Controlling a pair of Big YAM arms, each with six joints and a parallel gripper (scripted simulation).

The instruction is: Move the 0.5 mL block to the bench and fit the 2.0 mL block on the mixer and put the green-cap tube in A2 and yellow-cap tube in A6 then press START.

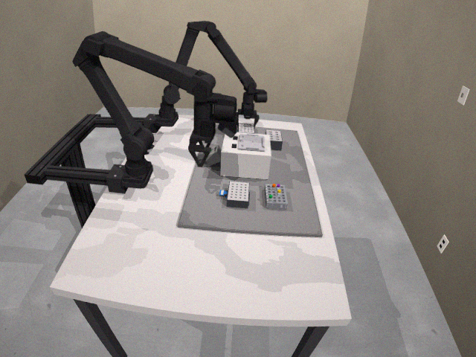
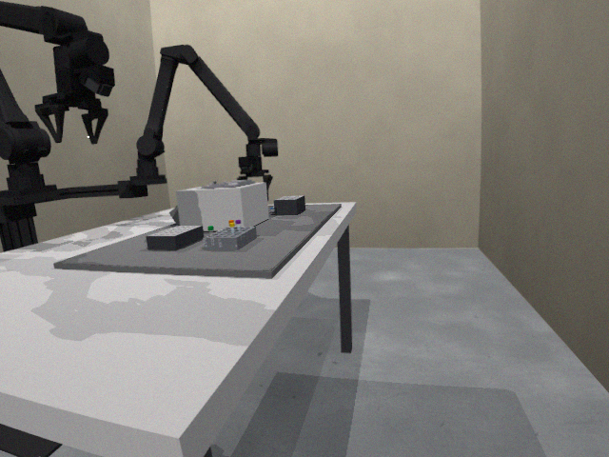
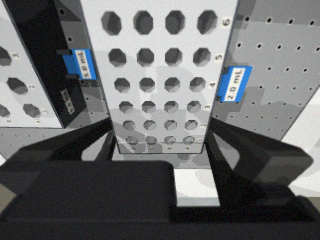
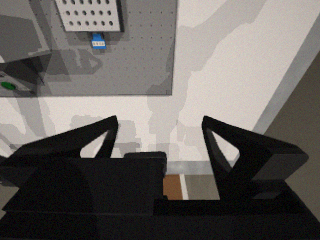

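My left gripper (image 3: 160, 120) is shut on the 2.0 mL block (image 3: 160, 71) (image 1: 246, 129), its fingers across the block's sides. The block's height is hard to judge. My right gripper (image 1: 199, 163) (image 2: 76, 142) (image 4: 159, 120) is open and empty, high in front of the mixer (image 1: 245, 165) (image 2: 208, 211). The mixer's top plate (image 1: 251, 142) bears no block. A block with small bores (image 1: 238, 192) (image 2: 174, 238) (image 4: 90, 12) stands on the mat; its lever print is unreadable. The green cap (image 1: 270, 196) (image 2: 210, 228) and yellow cap (image 1: 279, 190) are in the rack (image 1: 276, 207) (image 2: 216, 242).
A 5.0 mL block (image 1: 277, 146) (image 2: 288, 205) (image 3: 40, 55) stands beyond the mixer, close beside the held block. Orange (image 1: 274, 185) and purple (image 1: 278, 185) caps stand in the rack. The mixer's green button (image 4: 8, 85) shows at the right wrist view's left edge.
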